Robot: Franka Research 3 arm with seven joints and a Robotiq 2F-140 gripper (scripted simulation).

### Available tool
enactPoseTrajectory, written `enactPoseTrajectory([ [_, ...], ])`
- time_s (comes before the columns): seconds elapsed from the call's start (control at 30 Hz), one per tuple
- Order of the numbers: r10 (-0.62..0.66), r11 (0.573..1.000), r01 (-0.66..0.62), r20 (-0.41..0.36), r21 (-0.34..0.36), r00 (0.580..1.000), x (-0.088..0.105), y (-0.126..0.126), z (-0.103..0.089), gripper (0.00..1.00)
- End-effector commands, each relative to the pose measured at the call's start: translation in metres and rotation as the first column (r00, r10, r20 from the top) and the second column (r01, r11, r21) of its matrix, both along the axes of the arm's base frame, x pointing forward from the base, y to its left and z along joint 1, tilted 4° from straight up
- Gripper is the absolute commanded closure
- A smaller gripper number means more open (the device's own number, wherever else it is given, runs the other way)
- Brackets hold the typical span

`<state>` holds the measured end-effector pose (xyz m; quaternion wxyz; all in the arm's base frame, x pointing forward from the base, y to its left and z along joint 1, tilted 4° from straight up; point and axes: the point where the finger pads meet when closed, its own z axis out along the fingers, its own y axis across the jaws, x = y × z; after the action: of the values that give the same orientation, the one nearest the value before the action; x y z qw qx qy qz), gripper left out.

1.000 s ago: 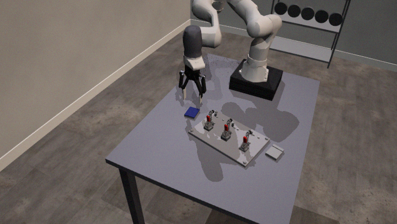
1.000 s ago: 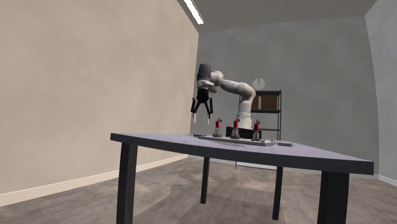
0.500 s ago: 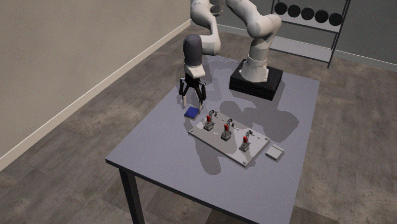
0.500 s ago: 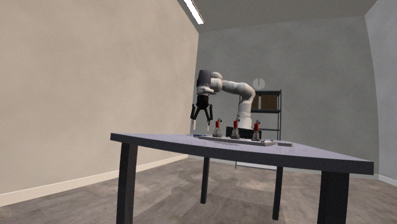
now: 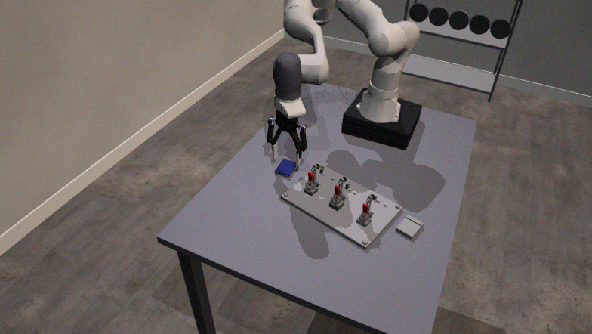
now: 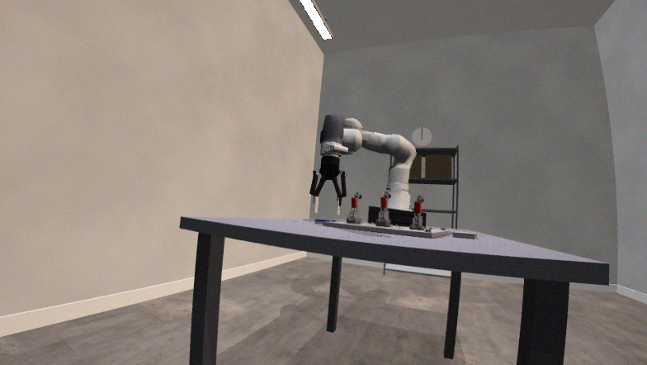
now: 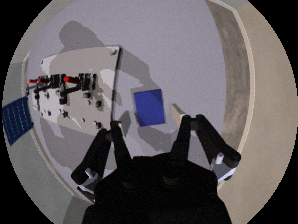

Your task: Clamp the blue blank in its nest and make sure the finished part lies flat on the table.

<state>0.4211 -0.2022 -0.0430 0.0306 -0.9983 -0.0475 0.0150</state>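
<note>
Above the table's [image 5: 232,232] far left corner, I hang with my gripper [image 5: 285,159] pointing straight down, jaws spread partway and holding nothing. The blank [image 5: 285,167], a flat blue slab, lies on the table just below my fingertips [image 5: 274,154], off the end of the fixture plate [image 5: 327,220] and close beside it. From the side view my tips stand clear above the table, apart from the blank; in my wrist view the blue slab [image 7: 149,107] shows ahead between my two fingers, with the plate [image 7: 100,70] to one side of it.

The plate carries three clamps in a row, each with a red handle: the one nearest the blank [image 5: 311,184], the middle one [image 5: 337,196] and the far one [image 5: 365,214]. All three handles stand upright, seen plainly from the side [image 6: 353,202]. No part lies in any of the three nests, as far as the top view shows; the small rest pads and stop blocks are too fine to tell one nest from another.

The finished part [image 5: 409,226], a grey slab with a slot across it, lies flat on the table just past the plate's opposite end, well apart from the blank and from me.

My arm reaches over from its black base [image 5: 356,128] at the table's back edge. Behind it, against the grey wall, stands a dark shelf rack [image 5: 502,57] with a row of black discs [image 5: 458,20].
</note>
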Motion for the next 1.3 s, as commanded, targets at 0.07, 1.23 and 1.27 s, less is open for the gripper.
enactPoseTrajectory([
  [0.07, -0.008, 1.0, 0.008, 0.004, 0.0, 1.0, 0.002, 0.0, 0.0, 0.42],
  [1.23, -0.008, 1.0, 0.008, 0.004, 0.0, 1.0, 0.003, 0.003, -0.031, 0.42],
  [1.27, -0.008, 1.0, 0.008, 0.004, 0.0, 1.0, 0.003, 0.003, -0.031, 0.42],
])
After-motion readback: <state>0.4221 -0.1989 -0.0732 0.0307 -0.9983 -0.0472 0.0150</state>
